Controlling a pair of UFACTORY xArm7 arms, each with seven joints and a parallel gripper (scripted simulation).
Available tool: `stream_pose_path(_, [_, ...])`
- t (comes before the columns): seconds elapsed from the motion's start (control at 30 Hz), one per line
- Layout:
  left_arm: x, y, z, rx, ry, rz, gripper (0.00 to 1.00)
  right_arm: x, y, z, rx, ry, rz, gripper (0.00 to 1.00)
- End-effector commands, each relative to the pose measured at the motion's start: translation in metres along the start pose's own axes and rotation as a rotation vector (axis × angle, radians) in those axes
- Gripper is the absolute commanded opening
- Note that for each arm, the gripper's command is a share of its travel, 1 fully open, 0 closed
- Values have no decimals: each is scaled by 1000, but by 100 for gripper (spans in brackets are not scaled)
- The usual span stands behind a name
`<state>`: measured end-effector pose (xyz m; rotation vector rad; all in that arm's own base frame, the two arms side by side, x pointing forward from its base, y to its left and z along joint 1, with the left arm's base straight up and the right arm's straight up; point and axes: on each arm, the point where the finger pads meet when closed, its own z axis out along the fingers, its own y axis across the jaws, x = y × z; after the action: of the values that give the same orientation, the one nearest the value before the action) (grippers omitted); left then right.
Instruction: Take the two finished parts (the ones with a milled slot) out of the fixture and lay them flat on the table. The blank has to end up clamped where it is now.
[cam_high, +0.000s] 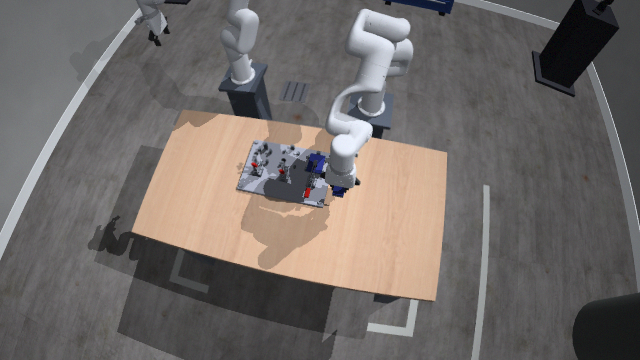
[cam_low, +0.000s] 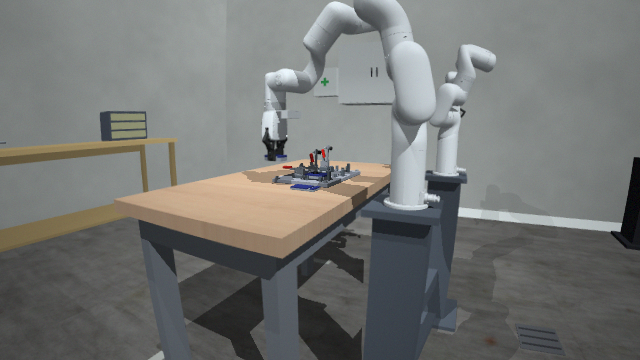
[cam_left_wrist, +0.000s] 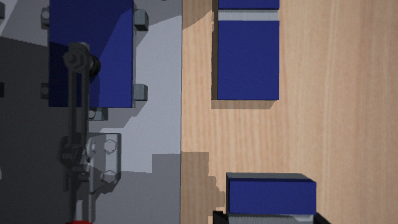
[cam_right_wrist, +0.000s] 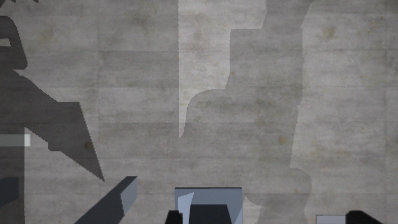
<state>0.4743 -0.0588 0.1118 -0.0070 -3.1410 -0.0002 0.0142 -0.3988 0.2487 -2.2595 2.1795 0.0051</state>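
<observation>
Seen from above through the left wrist view, with the held part (cam_high: 339, 191) (cam_low: 277, 157) (cam_left_wrist: 272, 196) as the clock's middle, a hand could slip by over the wood table (cam_high: 395, 225) (cam_low: 225, 200) (cam_left_wrist: 340, 100) at 2 or 3 o'clock. Another blue part (cam_low: 305, 187) (cam_left_wrist: 248, 60) blocks low moves near 12. The clamp (cam_high: 313, 180) (cam_low: 300, 171) (cam_left_wrist: 78, 105) sticks up near 10.
</observation>
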Motion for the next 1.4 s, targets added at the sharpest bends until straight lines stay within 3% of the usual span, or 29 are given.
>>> stream_pose_path(0.0, [-1,0,-2,0,-5,0,0,1,0,-1,1,4,0,100])
stream_pose_path(0.57, [-2,0,7,0,-5,0,0,1,0,-1,1,4,0,100])
stream_pose_path(1.37, [-2,0,57,0,-5,0,0,1,0,-1,1,4,0,100])
